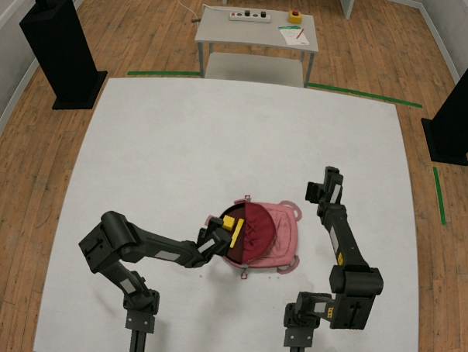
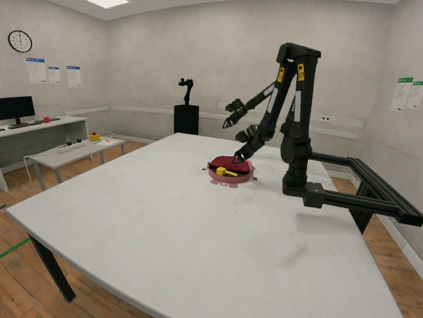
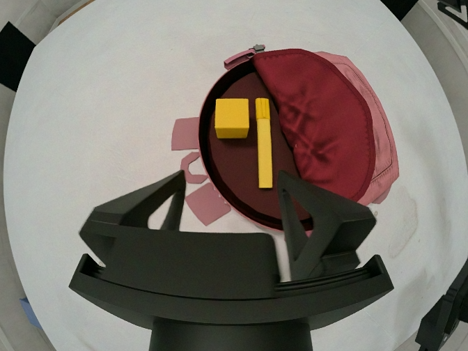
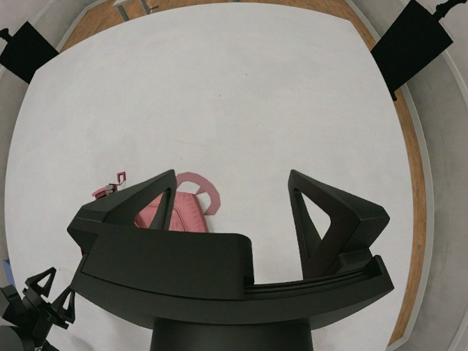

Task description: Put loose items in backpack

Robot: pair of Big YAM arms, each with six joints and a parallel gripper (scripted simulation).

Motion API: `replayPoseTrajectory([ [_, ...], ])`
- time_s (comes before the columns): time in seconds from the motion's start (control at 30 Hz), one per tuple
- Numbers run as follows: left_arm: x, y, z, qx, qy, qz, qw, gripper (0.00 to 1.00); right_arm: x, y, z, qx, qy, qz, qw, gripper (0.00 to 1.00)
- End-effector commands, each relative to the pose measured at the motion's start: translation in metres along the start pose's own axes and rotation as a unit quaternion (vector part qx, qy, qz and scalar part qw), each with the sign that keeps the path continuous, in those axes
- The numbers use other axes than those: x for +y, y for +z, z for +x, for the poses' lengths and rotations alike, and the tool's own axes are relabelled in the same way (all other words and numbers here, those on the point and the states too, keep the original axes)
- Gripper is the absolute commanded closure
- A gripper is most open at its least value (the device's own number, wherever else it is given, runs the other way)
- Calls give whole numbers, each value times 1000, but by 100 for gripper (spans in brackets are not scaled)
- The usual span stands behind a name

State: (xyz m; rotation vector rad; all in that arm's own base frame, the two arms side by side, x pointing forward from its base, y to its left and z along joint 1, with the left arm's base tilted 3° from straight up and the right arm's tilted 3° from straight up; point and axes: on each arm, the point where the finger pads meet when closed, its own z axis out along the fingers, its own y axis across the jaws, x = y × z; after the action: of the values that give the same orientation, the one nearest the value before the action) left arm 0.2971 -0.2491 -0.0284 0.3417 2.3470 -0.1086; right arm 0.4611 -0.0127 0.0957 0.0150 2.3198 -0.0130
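Backpack (image 1: 287,234) (image 2: 227,179) (image 3: 385,160) (image 4: 190,213) holds the yellow block (image 1: 228,222) (image 2: 220,171) (image 3: 231,118) beside the yellow marker (image 1: 237,233) (image 2: 231,174) (image 3: 264,151), a gap between, the left gripper (image 1: 216,233) (image 2: 238,161) (image 3: 231,177) (image 4: 64,276) spread above its edge, the right gripper (image 1: 327,186) (image 2: 225,125) (image 3: 455,12) (image 4: 232,176) spread well clear of its opening.

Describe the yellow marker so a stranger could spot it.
On the big white table lies a pink backpack. Inside its opening, beside the dark red flap, the marker is the long, thin yellow thing; its yellow neighbour is a chunky block.
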Motion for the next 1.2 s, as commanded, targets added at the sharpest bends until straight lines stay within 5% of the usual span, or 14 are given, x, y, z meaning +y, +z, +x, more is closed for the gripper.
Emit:
replayPoseTrajectory([
  [0.0,-13,-22,15,-3,-7,7,1000,10,1,-3,-26,-25,-1,-1,1000,10],
  [0.83,-71,-111,108,-9,-13,23,1000,10,1,-3,-26,-25,-1,-1,1000,10],
  [1.07,-66,-120,114,-9,-15,21,1000,10,1,-3,-26,-25,-1,-1,1000,10],
  [1.17,-25,-110,106,-3,-17,-3,1000,10,1,-3,-26,-25,-1,-1,1000,10],
])
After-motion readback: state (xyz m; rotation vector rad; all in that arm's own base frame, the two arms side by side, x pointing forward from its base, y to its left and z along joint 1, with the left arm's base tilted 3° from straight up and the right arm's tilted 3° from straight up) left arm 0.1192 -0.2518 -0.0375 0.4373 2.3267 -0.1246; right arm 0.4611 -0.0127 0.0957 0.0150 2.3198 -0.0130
